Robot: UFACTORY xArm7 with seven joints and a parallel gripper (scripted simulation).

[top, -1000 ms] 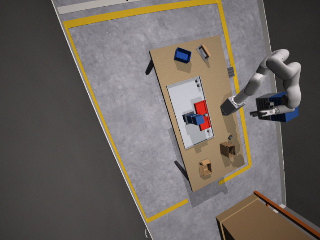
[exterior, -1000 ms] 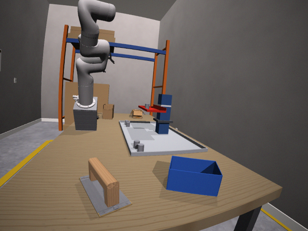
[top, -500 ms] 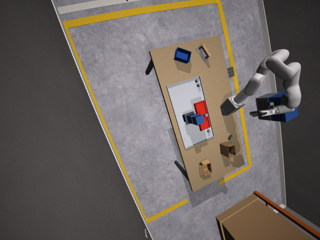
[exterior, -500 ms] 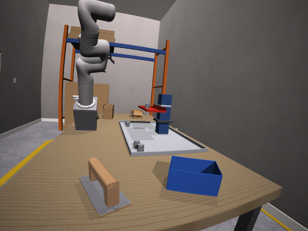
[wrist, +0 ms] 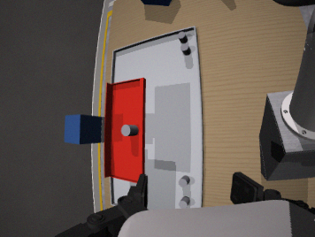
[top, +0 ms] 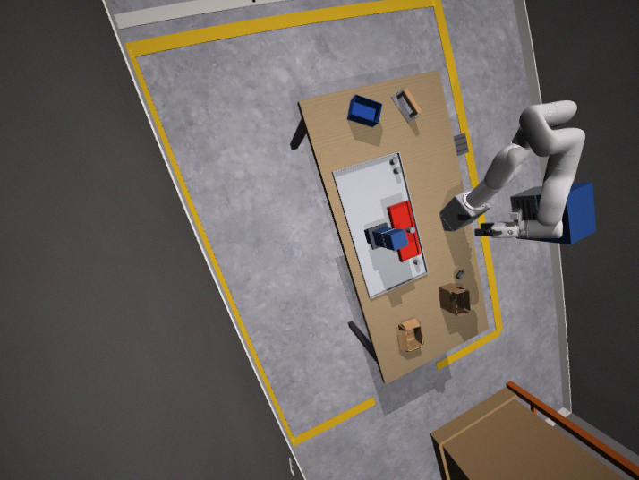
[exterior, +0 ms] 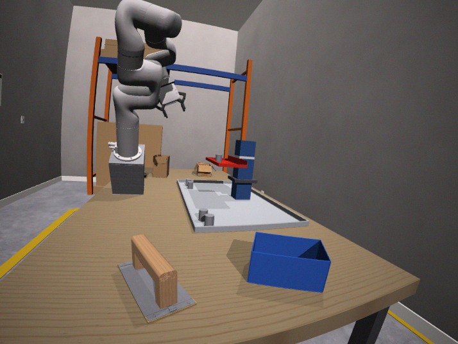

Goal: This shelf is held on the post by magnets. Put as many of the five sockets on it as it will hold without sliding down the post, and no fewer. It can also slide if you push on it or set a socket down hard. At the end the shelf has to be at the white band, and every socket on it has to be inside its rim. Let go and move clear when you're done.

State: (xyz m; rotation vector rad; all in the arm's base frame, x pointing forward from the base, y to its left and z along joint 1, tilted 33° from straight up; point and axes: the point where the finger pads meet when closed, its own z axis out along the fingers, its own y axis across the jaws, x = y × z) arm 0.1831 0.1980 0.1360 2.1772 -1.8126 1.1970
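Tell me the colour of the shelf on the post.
Red; the shelf shows best in the wrist view, with one grey socket on it.

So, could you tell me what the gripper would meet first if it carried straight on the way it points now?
Probably the light grey tray on the wooden table. The open gripper looks down from high above, fingers framing the tray's end by two small grey sockets. Depth is unclear, so the exact spot is uncertain.

Warehouse-style workshop, grey concrete floor (top: 247, 206), yellow safety lines (top: 185, 196), orange-and-blue pallet rack (exterior: 93, 111), cardboard boxes (exterior: 161, 165)
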